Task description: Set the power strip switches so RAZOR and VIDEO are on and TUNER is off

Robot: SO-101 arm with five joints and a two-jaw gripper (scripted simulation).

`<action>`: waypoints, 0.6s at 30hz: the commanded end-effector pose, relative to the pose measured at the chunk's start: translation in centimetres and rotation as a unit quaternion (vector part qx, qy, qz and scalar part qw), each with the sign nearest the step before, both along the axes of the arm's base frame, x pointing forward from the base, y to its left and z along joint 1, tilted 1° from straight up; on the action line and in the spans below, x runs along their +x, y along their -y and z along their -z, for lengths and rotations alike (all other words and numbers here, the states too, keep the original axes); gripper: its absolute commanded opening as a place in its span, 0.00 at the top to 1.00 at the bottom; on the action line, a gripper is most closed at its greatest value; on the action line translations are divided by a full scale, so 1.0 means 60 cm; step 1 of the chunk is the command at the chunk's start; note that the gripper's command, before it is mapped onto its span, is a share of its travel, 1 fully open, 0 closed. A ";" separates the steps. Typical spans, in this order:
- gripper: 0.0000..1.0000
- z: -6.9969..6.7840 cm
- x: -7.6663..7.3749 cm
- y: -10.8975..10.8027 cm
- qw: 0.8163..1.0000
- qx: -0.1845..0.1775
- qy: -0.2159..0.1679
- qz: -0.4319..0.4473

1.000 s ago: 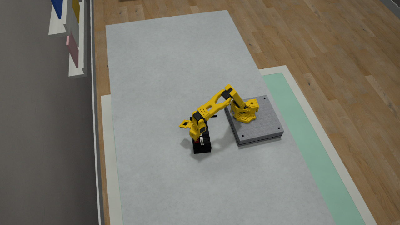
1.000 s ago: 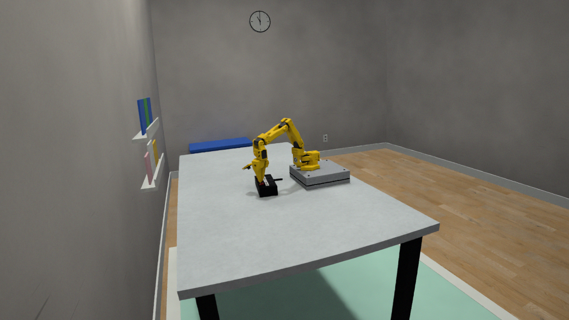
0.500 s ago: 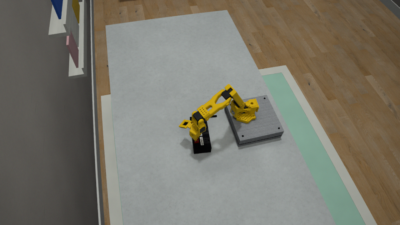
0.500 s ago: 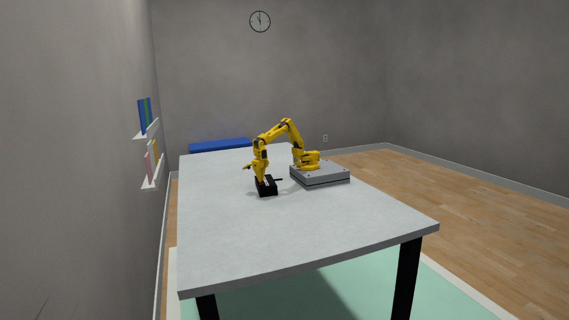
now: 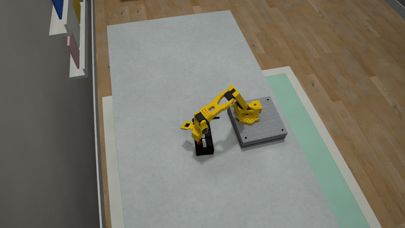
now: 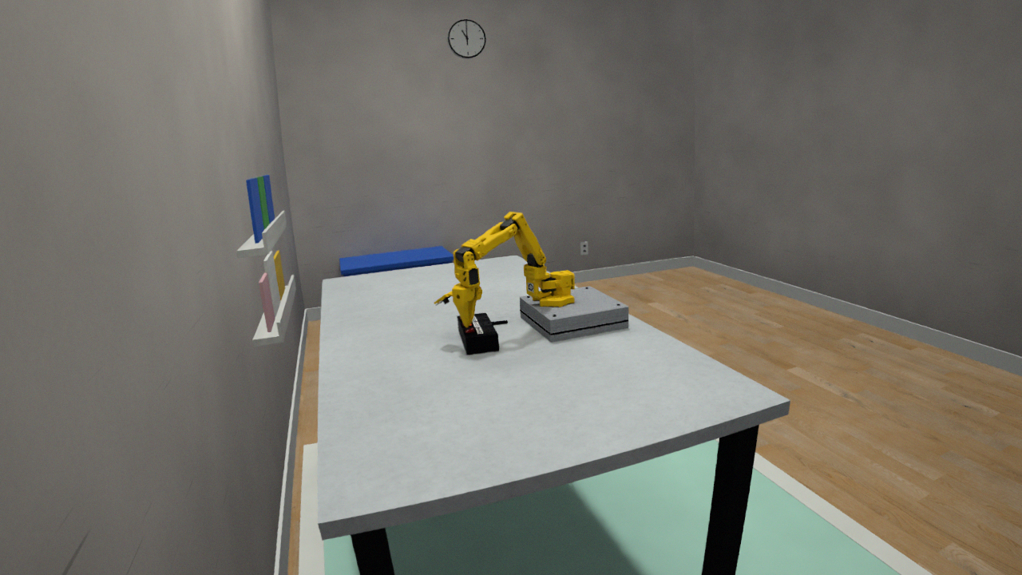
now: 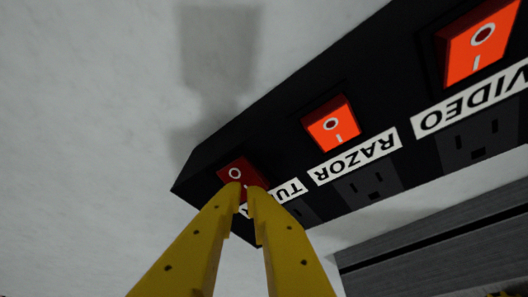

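Observation:
The black power strip (image 5: 205,149) (image 6: 480,342) (image 7: 384,78) lies on the grey table, right way up, with its switches on top. In the wrist view the VIDEO switch (image 7: 474,43) and the RAZOR switch (image 7: 331,128) glow bright orange-red. The TUNER switch (image 7: 238,172) at the strip's end is a darker red. My gripper (image 7: 243,189) (image 5: 199,140) (image 6: 469,326) is shut and empty. It points straight down, with its fingertips on the near edge of the TUNER switch. The TUNER label is partly hidden behind the fingers.
The arm's grey base block (image 5: 261,129) (image 6: 582,315) (image 7: 433,252) stands close to the right of the strip. Wall shelves (image 6: 267,286) with coloured books hang beyond the table's left edge. A blue mat (image 6: 396,259) lies on the floor behind the table.

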State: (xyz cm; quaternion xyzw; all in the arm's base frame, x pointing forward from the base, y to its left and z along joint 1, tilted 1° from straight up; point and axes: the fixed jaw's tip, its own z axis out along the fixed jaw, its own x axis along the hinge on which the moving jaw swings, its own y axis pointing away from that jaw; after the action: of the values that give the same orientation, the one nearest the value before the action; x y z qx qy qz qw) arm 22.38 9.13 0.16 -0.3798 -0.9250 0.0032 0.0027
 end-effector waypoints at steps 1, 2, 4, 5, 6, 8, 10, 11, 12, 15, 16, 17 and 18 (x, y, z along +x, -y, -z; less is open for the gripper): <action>1.00 -0.008 0.004 0.002 1.000 0.003 0.007 -0.012; 1.00 -0.008 0.004 0.002 1.000 0.003 0.007 -0.015; 1.00 -0.008 0.004 0.002 1.000 0.003 0.007 -0.015; 1.00 -0.009 0.004 0.003 1.000 0.003 0.007 -0.019; 1.00 -0.009 0.004 0.003 1.000 0.003 0.007 -0.022; 1.00 -0.009 0.004 0.005 1.000 0.003 0.007 -0.031; 1.00 -0.009 0.004 0.006 0.999 0.003 0.007 -0.039; 1.00 -0.010 0.004 0.007 0.999 0.003 0.007 -0.044; 1.00 -0.010 0.004 0.007 0.999 0.003 0.007 -0.049; 1.00 -0.011 0.004 0.010 0.998 0.003 0.007 -0.065; 1.00 -0.011 0.004 0.011 0.997 0.003 0.007 -0.071; 1.00 -0.011 0.004 0.012 0.997 0.003 0.007 -0.077; 1.00 -0.011 0.004 0.013 0.996 0.003 0.007 -0.084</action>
State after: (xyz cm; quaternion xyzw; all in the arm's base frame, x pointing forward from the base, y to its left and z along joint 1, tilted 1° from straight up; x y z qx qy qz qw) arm 22.64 8.62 0.49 -0.3180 -0.9481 -0.0006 -0.0016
